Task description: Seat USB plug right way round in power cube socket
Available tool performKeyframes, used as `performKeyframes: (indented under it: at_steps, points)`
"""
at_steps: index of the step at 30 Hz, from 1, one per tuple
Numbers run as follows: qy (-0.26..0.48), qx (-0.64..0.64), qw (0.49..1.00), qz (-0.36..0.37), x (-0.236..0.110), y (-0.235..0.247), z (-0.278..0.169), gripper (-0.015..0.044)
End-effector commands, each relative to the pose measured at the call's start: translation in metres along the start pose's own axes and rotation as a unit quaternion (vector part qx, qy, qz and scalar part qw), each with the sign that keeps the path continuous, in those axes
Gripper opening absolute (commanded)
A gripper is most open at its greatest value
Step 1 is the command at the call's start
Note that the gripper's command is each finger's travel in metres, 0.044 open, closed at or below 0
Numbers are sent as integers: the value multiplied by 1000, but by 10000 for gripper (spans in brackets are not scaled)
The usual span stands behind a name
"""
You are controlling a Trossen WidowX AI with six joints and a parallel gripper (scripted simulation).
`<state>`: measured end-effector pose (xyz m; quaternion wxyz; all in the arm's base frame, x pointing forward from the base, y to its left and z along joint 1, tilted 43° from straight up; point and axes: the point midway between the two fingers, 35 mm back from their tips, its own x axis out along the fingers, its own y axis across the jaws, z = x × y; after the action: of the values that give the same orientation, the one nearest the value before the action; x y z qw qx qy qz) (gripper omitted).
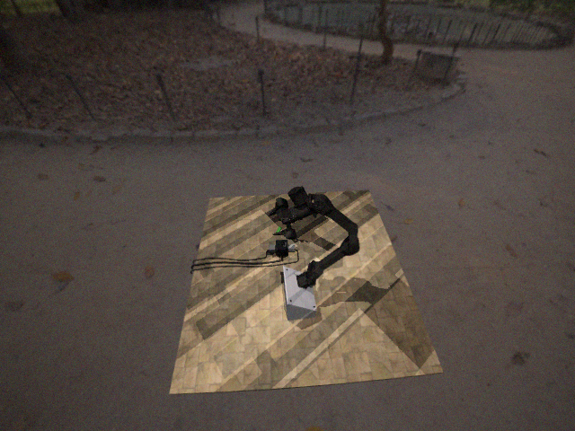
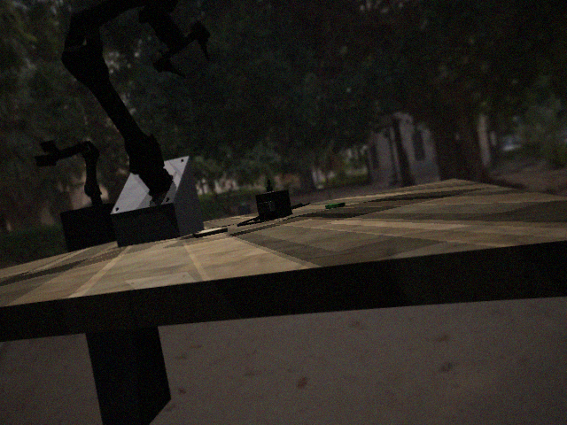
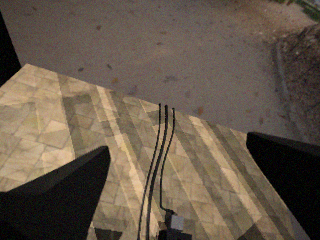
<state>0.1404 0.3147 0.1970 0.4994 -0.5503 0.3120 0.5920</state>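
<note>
We find the pincer (image 3: pixel 175 185) spread wide with nothing between its fingers, raised high above the bench (image 1: pixel 241 352) in the exterior view. The wrist view looks down past both dark fingers onto the tiled bench top, where three black cables (image 3: pixel 159 165) run toward the far edge. The power cube (image 2: pixel 273 204) sits on the bench, near the grey wedge-shaped arm base (image 1: pixel 296 296); from above we see the cube (image 1: pixel 280 248) just below the pincer (image 1: pixel 288 221), apart from it. The USB plug (image 2: pixel 268 184) stands upright out of the cube's top socket; we cannot tell how deep it sits or which way round. A small green object (image 2: pixel 334 205) lies on the bench beyond the cube. The cables (image 1: pixel 227 262) trail off the bench's left edge.
</note>
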Motion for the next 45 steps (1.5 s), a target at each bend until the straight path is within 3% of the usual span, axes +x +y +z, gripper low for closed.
performKeyframes:
  at_steps: [1, 9, 17, 45]
  points:
    - [90, 44, 995, -7, 42, -35, -49, 440]
    - [288, 133, 948, 14, 118, -77, -195, 440]
    - [447, 184, 870, 92, 160, -48, -341, 440]
    - [464, 188, 859, 107, 179, -32, -365, 440]
